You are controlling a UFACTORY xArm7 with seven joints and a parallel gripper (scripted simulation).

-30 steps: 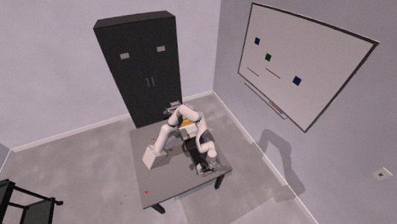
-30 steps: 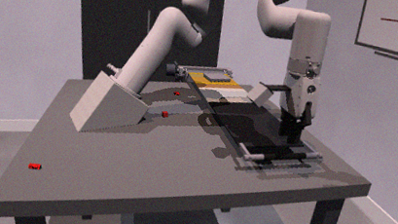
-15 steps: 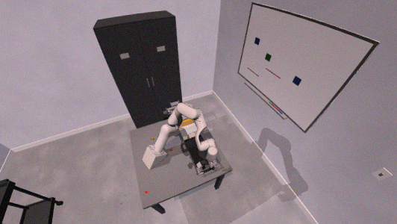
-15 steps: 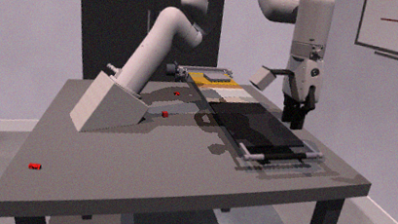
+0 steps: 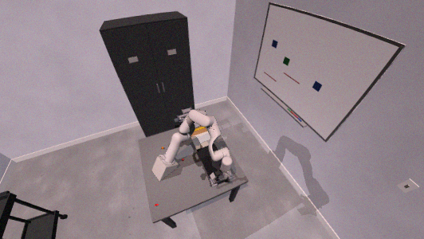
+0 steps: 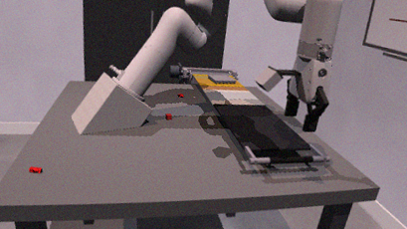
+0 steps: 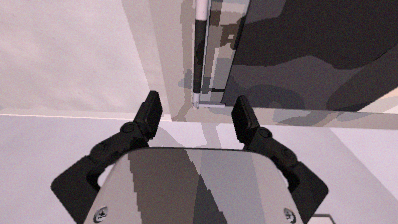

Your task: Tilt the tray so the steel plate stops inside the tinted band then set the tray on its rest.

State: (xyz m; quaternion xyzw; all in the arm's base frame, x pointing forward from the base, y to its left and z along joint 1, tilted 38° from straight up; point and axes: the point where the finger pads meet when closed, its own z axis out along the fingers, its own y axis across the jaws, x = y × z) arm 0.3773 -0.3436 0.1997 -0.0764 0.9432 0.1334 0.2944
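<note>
The long tray [image 6: 260,130] [image 5: 204,153] lies flat along the right side of the table, its near-end handle bar [image 6: 281,158] [image 7: 200,45] low on the grey rest [image 6: 316,171]. The steel plate [image 6: 220,78] lies flat at the tray's far end, on the orange tinted band [image 6: 223,86] [image 5: 198,131]. I cannot tell whether it clears the solid lines. My gripper [image 6: 304,113] [image 7: 198,102] [image 5: 221,178] is open and empty. It hangs above the tray's near right side, clear of the handle bar. The dark tray bed [image 7: 310,50] fills the upper right of the wrist view.
The arm's base block [image 6: 108,108] stands at the table's left middle. Small red markers [image 6: 35,169] [image 6: 169,117] [image 6: 181,95] lie on the table [image 6: 167,174]. A dark cabinet [image 5: 151,68] stands behind the table. The table's edge is close beside the tray on the right.
</note>
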